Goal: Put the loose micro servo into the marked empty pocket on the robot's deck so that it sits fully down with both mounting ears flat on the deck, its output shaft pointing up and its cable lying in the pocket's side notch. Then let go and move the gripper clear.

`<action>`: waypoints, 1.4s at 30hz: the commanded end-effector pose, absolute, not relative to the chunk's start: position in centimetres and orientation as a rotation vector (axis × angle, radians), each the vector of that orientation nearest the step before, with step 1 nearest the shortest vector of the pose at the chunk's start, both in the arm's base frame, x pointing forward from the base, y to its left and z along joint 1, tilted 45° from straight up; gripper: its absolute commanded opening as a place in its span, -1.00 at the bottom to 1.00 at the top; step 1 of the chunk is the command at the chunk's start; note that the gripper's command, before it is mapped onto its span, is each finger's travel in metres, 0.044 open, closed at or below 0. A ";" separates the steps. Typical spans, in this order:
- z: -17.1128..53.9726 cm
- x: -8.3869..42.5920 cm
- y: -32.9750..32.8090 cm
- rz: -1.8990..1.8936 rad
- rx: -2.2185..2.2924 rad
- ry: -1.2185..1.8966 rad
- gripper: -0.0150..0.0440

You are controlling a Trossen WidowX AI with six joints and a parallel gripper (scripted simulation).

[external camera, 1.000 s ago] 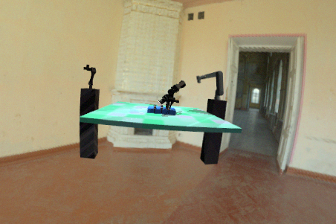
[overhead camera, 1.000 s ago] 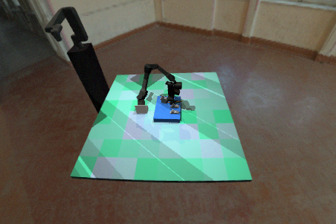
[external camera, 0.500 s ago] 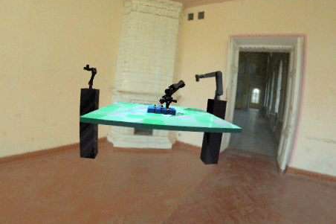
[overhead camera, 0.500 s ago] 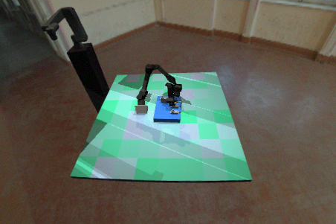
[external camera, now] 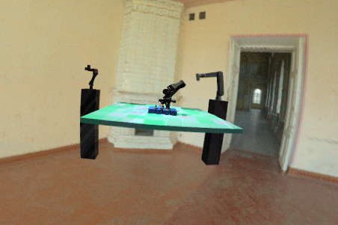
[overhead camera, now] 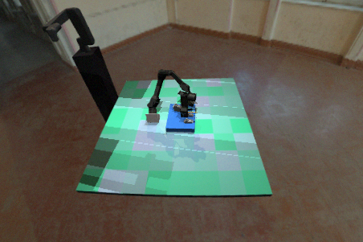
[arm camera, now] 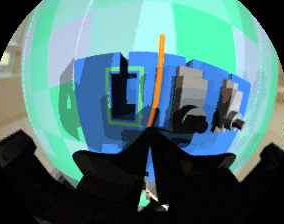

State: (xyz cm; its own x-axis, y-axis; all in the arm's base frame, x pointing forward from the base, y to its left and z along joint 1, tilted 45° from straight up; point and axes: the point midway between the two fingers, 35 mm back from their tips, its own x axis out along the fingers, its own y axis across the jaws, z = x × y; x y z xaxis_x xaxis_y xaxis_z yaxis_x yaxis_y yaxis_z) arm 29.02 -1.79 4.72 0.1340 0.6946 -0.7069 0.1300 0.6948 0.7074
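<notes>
The flat blue rectangular robot deck (overhead camera: 180,125) lies on the green-and-grey chequered tabletop (overhead camera: 193,166) and serves as the landmark here. The black jointed arm (overhead camera: 166,79) rises from a base just to the left of the deck in the top view, arches over, and brings its black pincer (arm camera: 149,152) down above the deck's far half.

In the wrist view the two dark fingers meet in a narrow seam, pressed together almost completely. A thin orange cable (arm camera: 157,76) runs up from that seam across the deck, so the pincer appears to be pinching the loose micro servo by something slim at the cable end; the servo's own body is hidden behind the fingers and I cannot make it out with certainty.

On the deck, to the left of the orange cable in the wrist view, sits the dark rectangular empty pocket outlined in green (arm camera: 125,96), with a darker step along one side. The cable passes just beside the pocket's right edge without lying in it. To the right of the cable stand two grey-and-black mounted servos (arm camera: 189,92), one beside the other, the second (arm camera: 231,103) nearer the deck's right edge.

In the exterior view the deck reads as a low blue block on the tabletop with the arm leaning over it, and two tall black pillars (external camera: 90,122) carrying camera arms stand at the tabletop's sides.
</notes>
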 end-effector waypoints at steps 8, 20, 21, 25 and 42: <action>3.4 28.6 -2.7 0.470 0.743 1.413 -0.49; 6.4 28.1 -5.6 0.469 0.742 1.414 -0.49; 6.4 28.1 -5.6 0.469 0.742 1.414 -0.49; 7.3 27.3 -5.7 0.449 0.764 1.423 -0.22; 11.4 22.9 -4.9 0.344 0.887 1.472 1.00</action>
State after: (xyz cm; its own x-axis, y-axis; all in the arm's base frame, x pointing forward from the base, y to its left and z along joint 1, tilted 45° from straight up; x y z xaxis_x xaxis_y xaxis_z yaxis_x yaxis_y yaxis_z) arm 23.05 -5.47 11.64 0.1198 0.6979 -0.7061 0.3061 0.6506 0.6950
